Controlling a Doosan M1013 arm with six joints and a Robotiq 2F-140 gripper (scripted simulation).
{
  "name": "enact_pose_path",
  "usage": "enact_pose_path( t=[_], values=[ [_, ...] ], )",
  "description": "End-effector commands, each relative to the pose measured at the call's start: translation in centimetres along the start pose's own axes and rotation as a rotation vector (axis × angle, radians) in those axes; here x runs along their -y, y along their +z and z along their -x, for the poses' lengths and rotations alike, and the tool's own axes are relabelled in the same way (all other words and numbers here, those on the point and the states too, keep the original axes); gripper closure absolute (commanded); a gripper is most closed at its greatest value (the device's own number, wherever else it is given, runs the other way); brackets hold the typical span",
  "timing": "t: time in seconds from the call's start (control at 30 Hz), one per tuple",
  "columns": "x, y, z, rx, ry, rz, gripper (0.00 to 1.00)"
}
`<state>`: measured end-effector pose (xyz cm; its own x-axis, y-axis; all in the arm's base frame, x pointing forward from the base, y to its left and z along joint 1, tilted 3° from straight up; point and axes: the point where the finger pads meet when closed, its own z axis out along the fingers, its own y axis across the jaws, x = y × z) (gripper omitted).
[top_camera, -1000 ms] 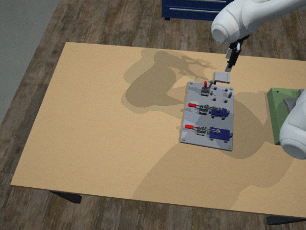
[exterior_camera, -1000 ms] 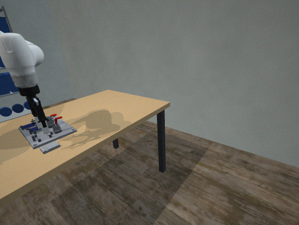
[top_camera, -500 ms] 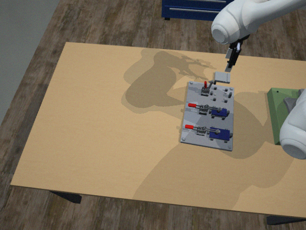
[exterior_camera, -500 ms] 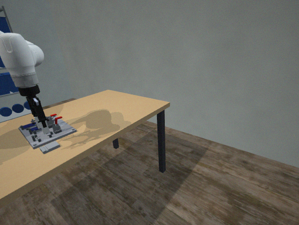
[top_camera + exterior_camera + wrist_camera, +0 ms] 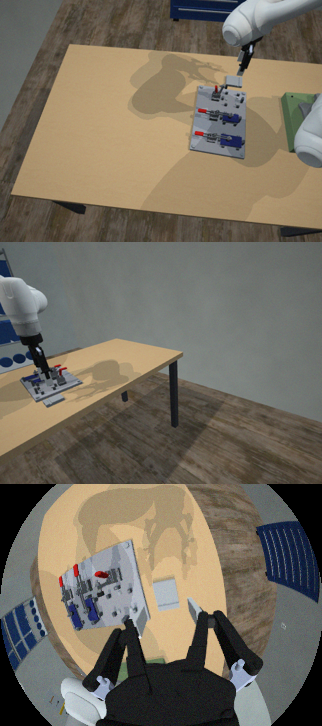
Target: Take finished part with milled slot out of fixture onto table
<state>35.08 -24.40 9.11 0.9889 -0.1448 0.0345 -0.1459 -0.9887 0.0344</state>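
Note:
The finished grey part (image 5: pixel 234 81) (image 5: pixel 53 399) (image 5: pixel 165 593) lies flat on the table (image 5: pixel 104 117), just beyond the far end of the grey fixture plate (image 5: pixel 208 151) (image 5: pixel 70 381) (image 5: pixel 128 587). My gripper (image 5: pixel 240 71) (image 5: pixel 48 382) (image 5: pixel 166 608) is open and empty, hanging above the part and clear of it. The far nest is empty; its clamp (image 5: pixel 216 91) stands open with the red handle upright. Two blue blanks (image 5: pixel 230 118) (image 5: pixel 231 141) sit in the middle and near nests, each under a clamp with its red handle (image 5: pixel 201 110) (image 5: pixel 199 133) laid flat.
A green block (image 5: pixel 290 117) stands at the table's right edge beside the robot's white base (image 5: pixel 309 140). A blue cabinet (image 5: pixel 203 9) stands on the floor behind the table.

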Motion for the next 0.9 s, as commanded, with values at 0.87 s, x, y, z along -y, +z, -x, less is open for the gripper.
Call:
enact_pose_path(
  t=[0.87],
  values=[
    [0.2,-6.2,0.0,-0.001,-0.007,-0.004,0.46]
  ],
)
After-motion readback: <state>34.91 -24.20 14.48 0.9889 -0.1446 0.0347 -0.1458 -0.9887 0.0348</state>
